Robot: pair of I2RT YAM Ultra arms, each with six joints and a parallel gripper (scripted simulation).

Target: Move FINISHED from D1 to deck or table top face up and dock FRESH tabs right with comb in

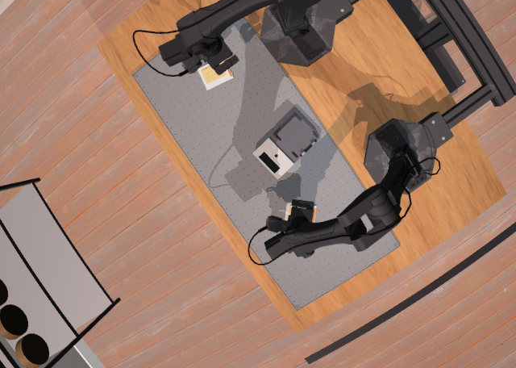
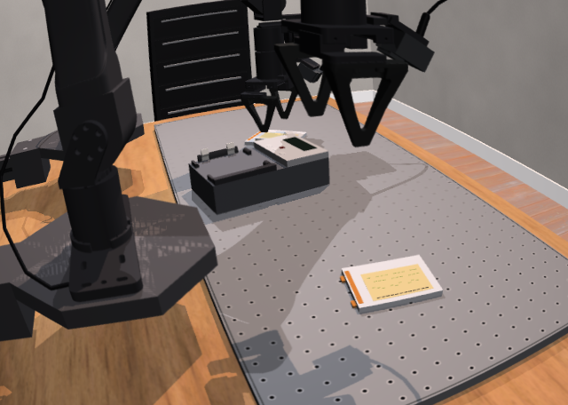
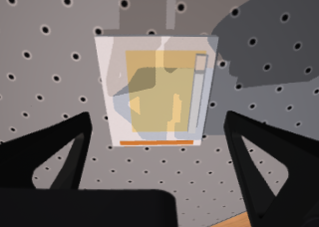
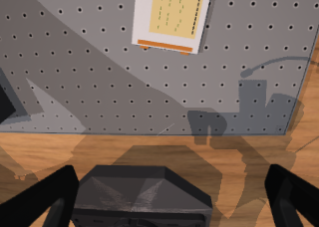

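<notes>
The dock D1 (image 1: pixel 297 134) (image 2: pixel 271 182) stands mid-deck with an empty bay; two pale spring hooks (image 2: pixel 205 154) (image 2: pixel 231 148) stand at one bay edge. FINISHED (image 1: pixel 213 81) (image 2: pixel 397 282) (image 4: pixel 174 18) lies flat on the deck, printed face up, copper tabs showing. My right gripper (image 2: pixel 339 129) (image 4: pixel 169 175) is open, high above the deck and empty. FRESH (image 1: pixel 289 212) (image 2: pixel 273 135) (image 3: pixel 106 63) lies on the deck beyond the dock, its pale comb (image 3: pixel 197 98) along one side; whether it is fully seated I cannot tell. My left gripper (image 2: pixel 274 123) (image 3: pixel 159 118) is open above FRESH, partly hidden in the top view.
The dock's raised display housing (image 1: pixel 275 157) (image 2: pixel 293 148) is beside the bay, toward the deck's far long edge. The dock's dark corner (image 4: pixel 6 105) shows at the left of the right wrist view. The right arm's base (image 2: pixel 105 263) stands on the wooden table beside the perforated deck (image 2: pixel 458 226).
</notes>
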